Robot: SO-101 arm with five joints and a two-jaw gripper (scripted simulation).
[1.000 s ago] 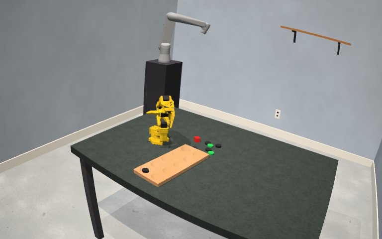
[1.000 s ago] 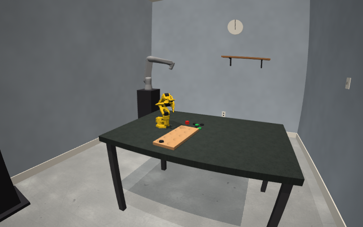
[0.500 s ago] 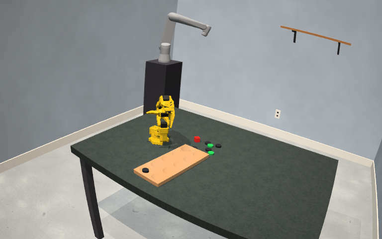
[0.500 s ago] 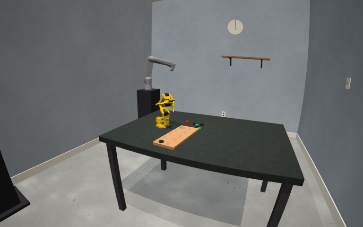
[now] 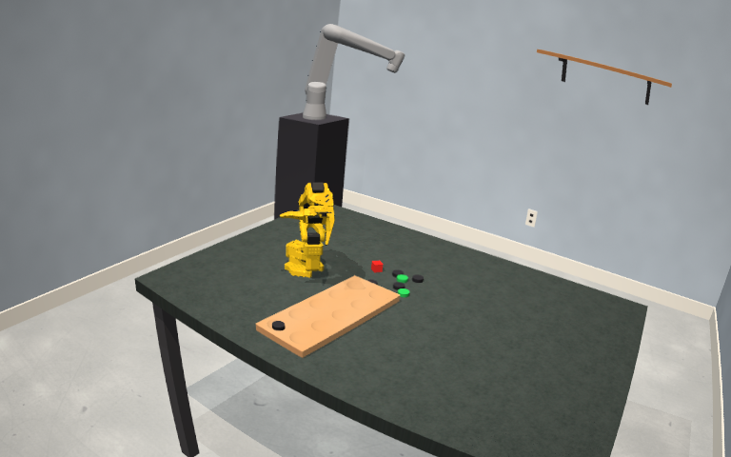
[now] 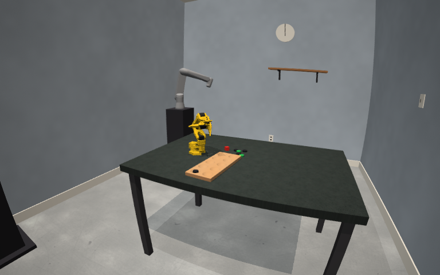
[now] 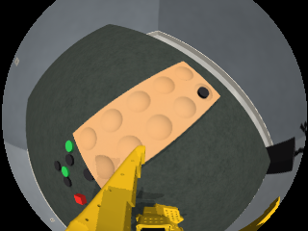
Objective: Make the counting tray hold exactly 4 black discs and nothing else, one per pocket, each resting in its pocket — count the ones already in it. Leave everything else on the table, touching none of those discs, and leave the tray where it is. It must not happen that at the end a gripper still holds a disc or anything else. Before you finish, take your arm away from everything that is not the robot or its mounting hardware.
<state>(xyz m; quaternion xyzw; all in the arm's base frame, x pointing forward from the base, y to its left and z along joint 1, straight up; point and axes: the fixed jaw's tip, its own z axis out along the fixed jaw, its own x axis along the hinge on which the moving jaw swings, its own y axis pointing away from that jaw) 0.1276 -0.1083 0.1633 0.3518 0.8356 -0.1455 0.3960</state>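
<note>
The wooden counting tray lies on the dark table in front of my yellow arm and also shows in the wrist view. One black disc rests in a pocket at the tray's near-left corner; the other pockets I can see are empty. Loose black discs lie on the table just past the tray's far end. My gripper is open and empty, held high above the arm's base, well away from the discs.
Two green discs lie among the loose black discs. A red cube sits beside them, nearer my base. A grey arm on a black pedestal stands behind the table.
</note>
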